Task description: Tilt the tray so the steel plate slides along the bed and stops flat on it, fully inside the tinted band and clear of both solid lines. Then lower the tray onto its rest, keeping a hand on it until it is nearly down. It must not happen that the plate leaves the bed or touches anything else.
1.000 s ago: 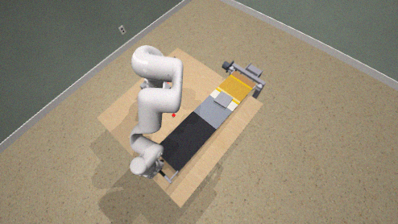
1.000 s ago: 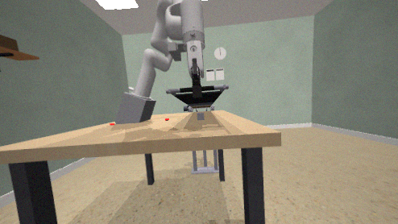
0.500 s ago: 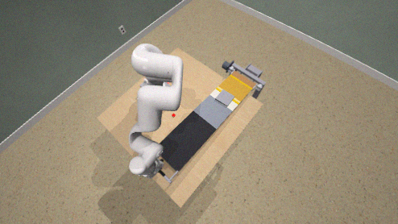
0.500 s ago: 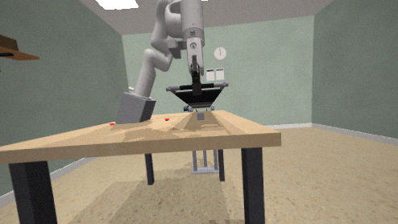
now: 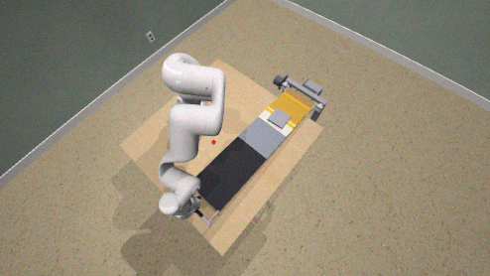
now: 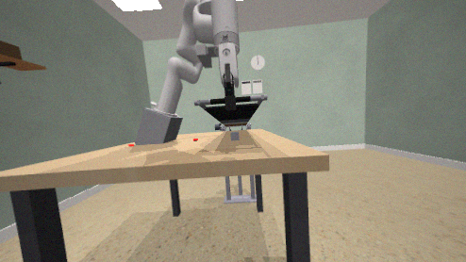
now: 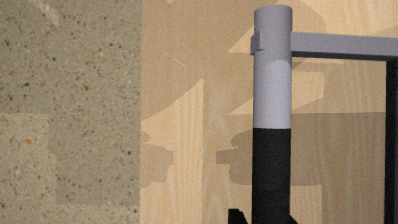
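The long tray [image 5: 253, 151] lies along the table, its far end on a hinge [image 5: 300, 89]. Its near end is raised high above the table in the exterior view [image 6: 231, 109]. The grey steel plate [image 5: 279, 118] lies flat on the bed, on the pale strip at the near edge of the orange tinted band [image 5: 294, 104]; it seems to overlap the band's near line. My gripper [image 6: 229, 96] is shut on the tray's handle bar [image 7: 272, 115], a grey and black rod across the near end. Its fingertips barely show at the bottom of the wrist view.
Two red dots [image 6: 194, 139] [image 6: 131, 145] mark the table top near my base [image 6: 158, 126]. A small grey post [image 6: 235, 136] stands on the table under the raised tray. The table's near edge lies just past the handle [image 5: 210, 218].
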Controlling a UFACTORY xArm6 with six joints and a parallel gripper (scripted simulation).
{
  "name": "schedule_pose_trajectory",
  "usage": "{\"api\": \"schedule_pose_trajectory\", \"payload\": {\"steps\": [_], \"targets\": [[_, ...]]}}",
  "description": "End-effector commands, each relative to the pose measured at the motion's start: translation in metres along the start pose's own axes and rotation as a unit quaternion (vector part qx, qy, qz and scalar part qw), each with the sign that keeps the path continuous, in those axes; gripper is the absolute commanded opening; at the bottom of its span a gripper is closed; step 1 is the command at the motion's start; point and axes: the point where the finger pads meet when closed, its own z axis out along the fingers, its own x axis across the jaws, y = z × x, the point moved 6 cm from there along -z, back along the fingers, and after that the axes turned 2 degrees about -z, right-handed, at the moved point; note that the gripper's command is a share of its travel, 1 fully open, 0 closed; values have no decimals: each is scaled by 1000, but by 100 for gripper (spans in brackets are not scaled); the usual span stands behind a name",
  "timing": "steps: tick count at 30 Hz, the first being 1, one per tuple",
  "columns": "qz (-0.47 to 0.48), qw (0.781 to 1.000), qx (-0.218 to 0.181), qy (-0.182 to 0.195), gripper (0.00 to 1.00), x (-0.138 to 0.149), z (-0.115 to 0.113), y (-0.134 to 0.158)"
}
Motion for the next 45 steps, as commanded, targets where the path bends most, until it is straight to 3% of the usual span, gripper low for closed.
{"api": "schedule_pose_trajectory", "payload": {"steps": [1,45], "targets": [[0,1000,-1,-2,0,-1,-2,1],[0,1000,-1,-2,0,2,-21,1]]}}
